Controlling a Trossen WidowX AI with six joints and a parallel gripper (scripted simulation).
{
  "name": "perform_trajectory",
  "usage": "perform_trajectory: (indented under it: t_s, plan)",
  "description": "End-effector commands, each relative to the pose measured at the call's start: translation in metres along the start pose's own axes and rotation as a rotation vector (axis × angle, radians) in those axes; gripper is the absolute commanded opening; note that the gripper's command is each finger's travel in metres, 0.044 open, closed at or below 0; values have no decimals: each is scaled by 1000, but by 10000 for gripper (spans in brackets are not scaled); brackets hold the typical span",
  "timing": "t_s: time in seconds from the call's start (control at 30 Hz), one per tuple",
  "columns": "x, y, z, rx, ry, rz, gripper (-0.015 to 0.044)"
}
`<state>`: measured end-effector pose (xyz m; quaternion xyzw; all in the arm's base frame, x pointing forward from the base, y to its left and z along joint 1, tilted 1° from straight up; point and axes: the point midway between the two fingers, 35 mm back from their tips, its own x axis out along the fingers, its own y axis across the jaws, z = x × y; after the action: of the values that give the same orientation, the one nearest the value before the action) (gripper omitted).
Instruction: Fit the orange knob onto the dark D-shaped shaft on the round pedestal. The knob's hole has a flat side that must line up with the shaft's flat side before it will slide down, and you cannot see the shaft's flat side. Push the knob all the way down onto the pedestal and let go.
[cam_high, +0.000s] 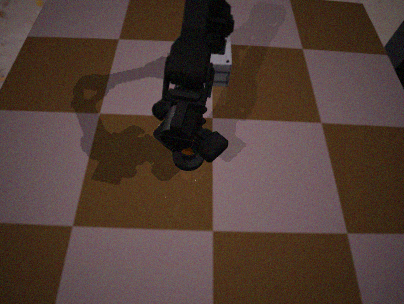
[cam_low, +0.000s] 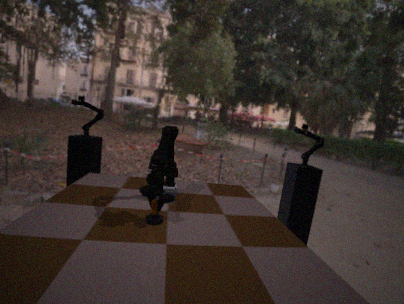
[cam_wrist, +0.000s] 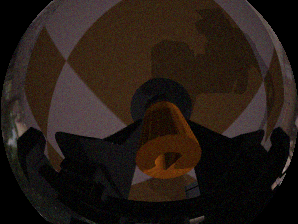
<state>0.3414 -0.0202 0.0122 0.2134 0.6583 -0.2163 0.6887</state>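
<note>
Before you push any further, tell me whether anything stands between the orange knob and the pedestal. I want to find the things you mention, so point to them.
Nothing visible stands between the orange knob (cam_low: 154, 204) (cam_wrist: 168, 150), held in the gripper (cam_wrist: 164, 123), and the pedestal (cam_high: 188, 165) (cam_low: 154, 219) (cam_wrist: 137, 102) beneath it.

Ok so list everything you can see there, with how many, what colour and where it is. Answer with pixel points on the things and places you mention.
Knob (cam_high: 187, 151) (cam_low: 154, 204) (cam_wrist: 168, 150): one, orange, between the gripper's fingers, over the pedestal.
Round pedestal (cam_high: 188, 163) (cam_low: 154, 219) (cam_wrist: 141, 104): one, dark, on the checkered surface.
Checkered surface (cam_high: 145, 205) (cam_low: 125, 260) (cam_wrist: 95, 105): one, brown and pale, under everything.
Block-like thing (cam_high: 222, 72): one, light grey, partly behind the arm.
Tall stands (cam_low: 84, 160) (cam_low: 300, 200): two, black, beyond the surface's left and right sides in the exterior view, each topped by a small black jointed arm.
Trees and buildings: several, green and tan, in the background.
Arm (cam_high: 189, 65) (cam_low: 164, 155): one, black, reaching over the surface.
Gripper (cam_high: 191, 142) (cam_low: 156, 196) (cam_wrist: 164, 123): one, black, shut on the knob.
</note>
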Motion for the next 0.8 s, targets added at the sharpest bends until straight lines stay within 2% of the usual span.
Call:
perform_trajectory:
  t_s: [0.0, 0.37, 0.77]
  plan:
    - [4, -1, -1, 1, 0, -3, 0]
    - [3, 0, -1, 0, 1, 0, 0]
    - [3, 0, -1, 0, 1, 0, 315]
